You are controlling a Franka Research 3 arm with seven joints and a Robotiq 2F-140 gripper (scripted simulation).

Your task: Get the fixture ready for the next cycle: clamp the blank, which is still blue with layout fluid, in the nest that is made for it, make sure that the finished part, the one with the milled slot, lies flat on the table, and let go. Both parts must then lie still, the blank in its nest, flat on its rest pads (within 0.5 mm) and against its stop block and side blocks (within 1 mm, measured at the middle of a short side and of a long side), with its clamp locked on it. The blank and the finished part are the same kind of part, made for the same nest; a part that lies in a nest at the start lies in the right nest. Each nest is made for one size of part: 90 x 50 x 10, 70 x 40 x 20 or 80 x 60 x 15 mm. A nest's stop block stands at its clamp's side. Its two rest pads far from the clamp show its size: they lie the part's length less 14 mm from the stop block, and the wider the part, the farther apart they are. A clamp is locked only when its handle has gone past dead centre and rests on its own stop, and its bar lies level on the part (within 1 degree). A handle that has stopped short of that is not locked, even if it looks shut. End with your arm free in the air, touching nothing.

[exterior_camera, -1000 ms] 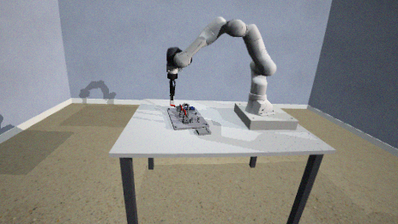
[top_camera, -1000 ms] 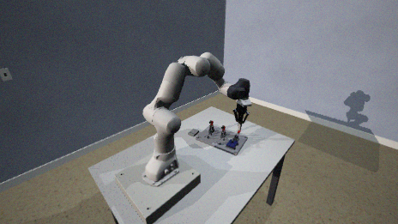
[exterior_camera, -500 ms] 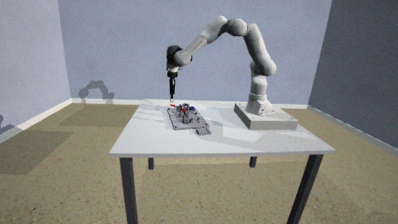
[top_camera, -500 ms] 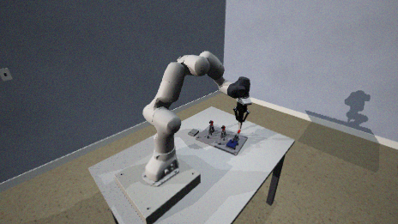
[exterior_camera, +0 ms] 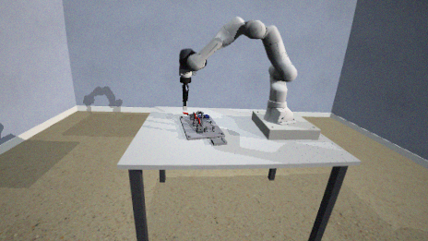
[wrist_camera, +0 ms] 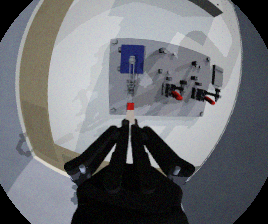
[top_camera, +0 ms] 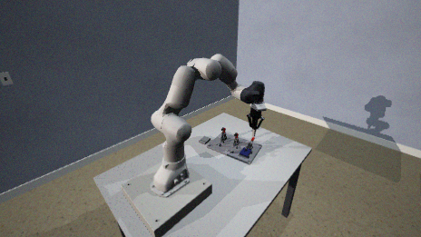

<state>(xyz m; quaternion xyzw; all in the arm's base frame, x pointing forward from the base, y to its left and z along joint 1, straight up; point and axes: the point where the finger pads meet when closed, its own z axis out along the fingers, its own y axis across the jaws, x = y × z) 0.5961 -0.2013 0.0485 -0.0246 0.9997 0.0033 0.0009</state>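
The blue blank (top_camera: 245, 153) lies in the end nest of the grey fixture plate (top_camera: 234, 146); it also shows in the wrist view (wrist_camera: 130, 63). That nest's clamp has a red handle (top_camera: 252, 138) that stands raised, with its tip in the wrist view (wrist_camera: 129, 106). My gripper (top_camera: 254, 129) is shut and empty, pointing down just above that handle tip (exterior_camera: 184, 109); I cannot tell whether they touch. The grey finished part (top_camera: 204, 140) lies flat on the table beside the plate's other end, and it shows in the exterior view (exterior_camera: 219, 142).
Two other clamps with red handles (wrist_camera: 174, 92) (wrist_camera: 211, 96) stand on the plate's other nests. The arm's base block (exterior_camera: 285, 126) sits on the table to the side. The table edge (top_camera: 297, 166) is close behind the plate.
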